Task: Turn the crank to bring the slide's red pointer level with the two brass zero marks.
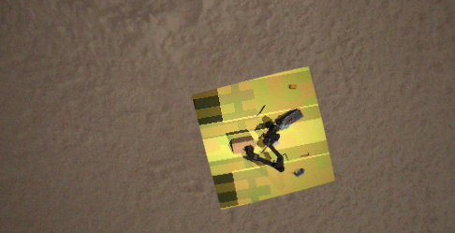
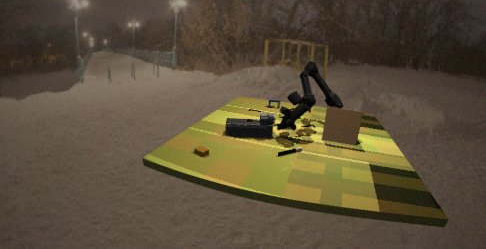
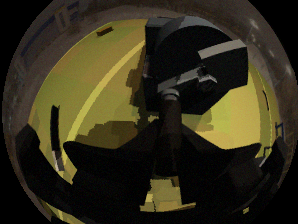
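Observation:
The crank machine (image 1: 294, 115) (image 2: 245, 128) (image 3: 167, 42) is a long dark grey block with a round crank housing at the end by the arm. In the wrist view a light grey crank arm (image 3: 181, 81) crosses the housing, and a dark round handle (image 3: 170, 112) stands out from its lower left end. My gripper (image 2: 282, 124) (image 3: 165, 123) is shut on the handle, with one dark finger on each side. A small reddish spot shows on top of the machine in the top view, too small to read as a pointer position. The zero marks cannot be made out in any view.
A tall brown box (image 1: 242, 145) (image 2: 343, 126) stands by the arm's base. An orange block (image 1: 293, 86) (image 2: 201, 151) (image 3: 105, 31), a black pen-like stick (image 1: 261, 110) (image 2: 287, 152) (image 3: 55, 127) and a blue object (image 1: 299, 172) lie around the machine on the patterned table (image 1: 276, 77) (image 2: 270, 175).

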You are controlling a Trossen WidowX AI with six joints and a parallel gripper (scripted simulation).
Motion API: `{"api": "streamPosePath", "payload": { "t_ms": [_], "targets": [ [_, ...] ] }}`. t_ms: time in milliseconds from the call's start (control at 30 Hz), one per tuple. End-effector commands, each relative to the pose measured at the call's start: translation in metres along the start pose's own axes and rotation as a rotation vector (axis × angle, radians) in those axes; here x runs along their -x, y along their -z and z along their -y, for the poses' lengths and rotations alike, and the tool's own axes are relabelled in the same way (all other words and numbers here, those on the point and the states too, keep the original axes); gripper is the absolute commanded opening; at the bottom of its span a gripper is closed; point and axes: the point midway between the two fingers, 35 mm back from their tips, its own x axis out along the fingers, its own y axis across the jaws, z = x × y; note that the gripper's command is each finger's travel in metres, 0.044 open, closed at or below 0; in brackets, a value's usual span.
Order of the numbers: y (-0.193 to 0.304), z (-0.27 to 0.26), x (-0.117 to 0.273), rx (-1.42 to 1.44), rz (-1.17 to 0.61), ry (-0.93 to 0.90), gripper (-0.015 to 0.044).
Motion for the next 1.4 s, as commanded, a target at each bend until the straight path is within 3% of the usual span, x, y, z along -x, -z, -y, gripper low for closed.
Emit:
{"api": "streamPosePath", "payload": {
  "t_ms": [0,1367],
  "targets": [
    [0.005,0.006,-0.005,-0.005,-0.011,0.003,0.0000],
    [0.007,0.033,-0.006,-0.004,-0.011,0.004,0.0000]
  ]
}}
